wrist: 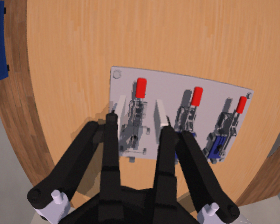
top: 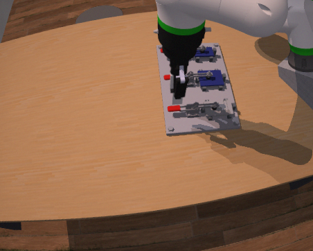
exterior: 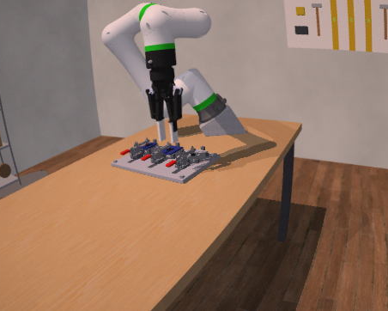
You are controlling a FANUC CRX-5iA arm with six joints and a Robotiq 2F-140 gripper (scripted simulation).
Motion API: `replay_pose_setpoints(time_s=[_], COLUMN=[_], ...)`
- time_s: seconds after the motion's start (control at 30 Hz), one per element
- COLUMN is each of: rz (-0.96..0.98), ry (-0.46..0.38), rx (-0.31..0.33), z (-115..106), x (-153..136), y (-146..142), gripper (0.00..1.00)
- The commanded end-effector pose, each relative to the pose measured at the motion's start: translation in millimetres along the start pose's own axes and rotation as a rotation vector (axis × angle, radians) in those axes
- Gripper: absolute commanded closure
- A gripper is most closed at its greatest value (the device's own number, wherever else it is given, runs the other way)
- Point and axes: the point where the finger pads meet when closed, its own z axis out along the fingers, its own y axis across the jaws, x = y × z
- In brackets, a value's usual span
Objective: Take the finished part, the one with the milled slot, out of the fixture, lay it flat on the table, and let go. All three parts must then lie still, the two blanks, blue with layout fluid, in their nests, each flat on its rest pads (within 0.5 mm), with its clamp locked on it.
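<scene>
The fixture plate (top: 183,129) (exterior: 150,171) (wrist: 163,82) carries three nests with toggle clamps. The middle blue blank (top: 216,82) (exterior: 172,150) and the far blue blank (top: 208,55) (exterior: 149,146) (wrist: 215,147) sit in their nests under clamp arms. Their red handles (top: 167,77) (wrist: 197,96) lie low. The nearest nest's red handle (top: 174,108) (exterior: 171,163) (wrist: 141,88) also lies low, its arm reaching over the nest. The grey finished part is hard to tell from the plate there; its slot is not visible. My gripper (exterior: 168,141) (wrist: 140,106) is partly open and empty, above the clamp side of the plate.
The robot's base (top: 306,81) (exterior: 223,122) stands beyond the blank side of the fixture. The wooden table (top: 76,121) (exterior: 116,223) extends past the handle side. The arm's shadow falls across the nearest nest and the table beside it.
</scene>
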Motion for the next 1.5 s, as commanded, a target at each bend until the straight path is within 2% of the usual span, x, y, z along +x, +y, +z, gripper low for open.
replay_pose_setpoints(time_s=[0.0, 0.5, 0.97, 1.47], rz=[0.0, 0.0, 0.0, 0.0], ry=[0.0, 0.0, 0.0, 0.0], rx=[0.0, 0.0, 0.0, 0.0], z=[-0.2, 18.9, 58.7, 63.6], x=[0.1, 0.1, 0.2, 0.2], y=[-0.1, -0.1, -0.1, -0.1], gripper=[0.72, 0.72, 0.72, 0.72])
